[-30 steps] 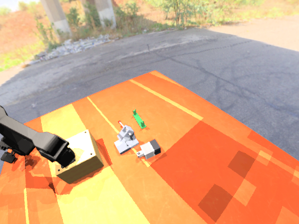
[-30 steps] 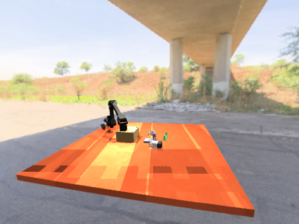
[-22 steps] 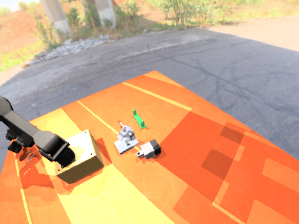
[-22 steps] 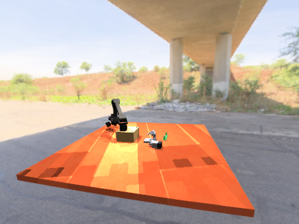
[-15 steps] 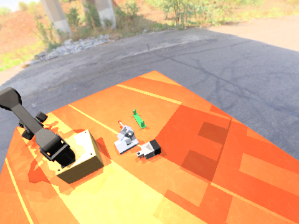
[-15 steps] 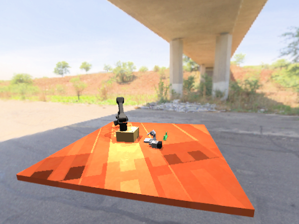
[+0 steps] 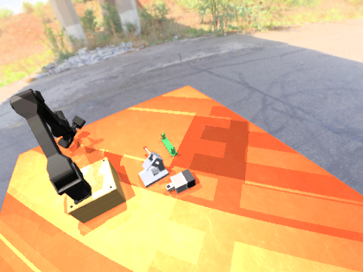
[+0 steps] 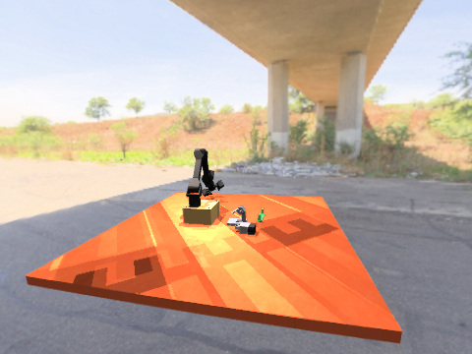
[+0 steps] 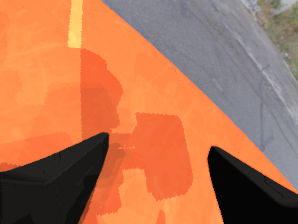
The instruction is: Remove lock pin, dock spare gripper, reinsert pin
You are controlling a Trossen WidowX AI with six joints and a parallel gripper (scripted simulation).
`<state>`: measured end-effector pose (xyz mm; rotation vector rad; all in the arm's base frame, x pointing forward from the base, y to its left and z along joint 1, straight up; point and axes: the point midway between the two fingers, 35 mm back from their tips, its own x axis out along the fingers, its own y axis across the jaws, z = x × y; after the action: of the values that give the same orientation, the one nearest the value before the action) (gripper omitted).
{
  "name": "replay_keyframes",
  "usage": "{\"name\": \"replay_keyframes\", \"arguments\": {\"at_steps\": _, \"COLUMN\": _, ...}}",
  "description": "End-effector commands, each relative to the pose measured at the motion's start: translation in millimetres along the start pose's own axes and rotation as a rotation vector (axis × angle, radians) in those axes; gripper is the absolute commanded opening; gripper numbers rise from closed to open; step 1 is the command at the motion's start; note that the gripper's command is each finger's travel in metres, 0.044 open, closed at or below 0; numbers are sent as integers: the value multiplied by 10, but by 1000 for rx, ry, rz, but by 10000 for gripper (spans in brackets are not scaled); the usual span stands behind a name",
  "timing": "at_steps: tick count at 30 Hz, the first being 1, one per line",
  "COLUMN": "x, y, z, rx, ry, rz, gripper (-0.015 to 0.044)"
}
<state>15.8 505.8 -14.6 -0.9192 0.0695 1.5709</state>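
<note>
The grey mount [image 7: 153,176] [image 8: 235,221] stands on the table, its tilted socket on top. The lock pin's red end [image 7: 145,148] sticks out at the socket's upper left in the top view; how deep the pin sits is too small to tell. The spare gripper [image 7: 182,182] [image 8: 246,228], white and grey with a black end, lies on the table beside the mount. My gripper [image 7: 72,132] [image 8: 214,189] [image 9: 158,145] is open and empty, above the table near its edge, away from the mount, pin and spare gripper. The wrist view shows only table and ground between and beyond the fingers.
A green bracket [image 7: 168,146] [image 8: 261,215] with two upright ends stands beyond the mount. The arm's base sits on a yellowish box [image 7: 102,207] [image 8: 201,216] left of the mount. The orange patterned table [image 7: 234,261] [image 8: 221,295] ends just beyond my gripper.
</note>
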Motion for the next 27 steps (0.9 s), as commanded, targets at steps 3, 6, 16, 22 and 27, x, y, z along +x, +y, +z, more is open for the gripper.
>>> {"name": "replay_keyframes", "arguments": {"at_steps": 3, "x": -115, "y": -585, "z": -391, "rx": -6, "ry": 138, "rz": -31, "gripper": 300}}
{"name": "replay_keyframes", "arguments": {"at_steps": 6, "x": -231, "y": -884, "z": -624, "rx": -2, "ry": 216, "rz": -42, "gripper": 300}}
{"name": "replay_keyframes", "arguments": {"at_steps": 16, "x": -850, "y": -1690, "z": -1419, "rx": 42, "ry": 460, "rz": -40, "gripper": 300}}
{"name": "replay_keyframes", "arguments": {"at_steps": 22, "x": -1365, "y": -2010, "z": -1869, "rx": 88, "ry": 590, "rz": -13, "gripper": 300}}
{"name": "replay_keyframes", "arguments": {"at_steps": 27, "x": -1854, "y": -2175, "z": -2204, "rx": 139, "ry": 685, "rz": 22, "gripper": 300}}
